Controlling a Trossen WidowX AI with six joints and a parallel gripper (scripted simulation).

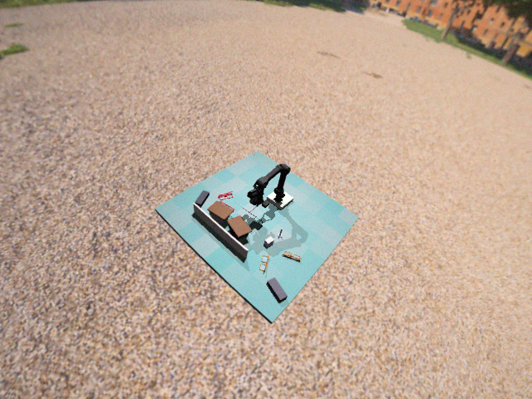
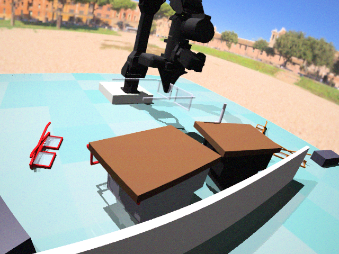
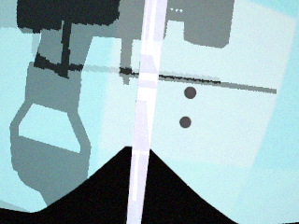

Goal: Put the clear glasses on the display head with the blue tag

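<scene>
My gripper (image 2: 167,88) (image 1: 256,201) is shut on the clear glasses (image 2: 181,96) (image 3: 149,81) and holds them in the air by the front frame, over the mat between the arm's white base (image 2: 115,95) and the two display heads. The glasses hang level, temples pointing left toward the base. In the wrist view the clear frame runs as a pale vertical strip between the dark fingers. The two heads have brown tops: a grey one (image 2: 153,155) (image 1: 220,210) on the left and a black one (image 2: 235,136) (image 1: 238,226) on the right. No blue tag shows.
A curved white wall (image 2: 219,202) (image 1: 219,232) stands in front of the heads. Red glasses (image 2: 42,147) (image 1: 225,195) lie on the teal mat (image 1: 326,214). A red frame (image 2: 91,158) clings to the grey head. Orange glasses (image 1: 292,256) and dark blocks (image 1: 277,288) (image 2: 324,157) lie further out. A grey post (image 2: 222,112) stands behind the black head.
</scene>
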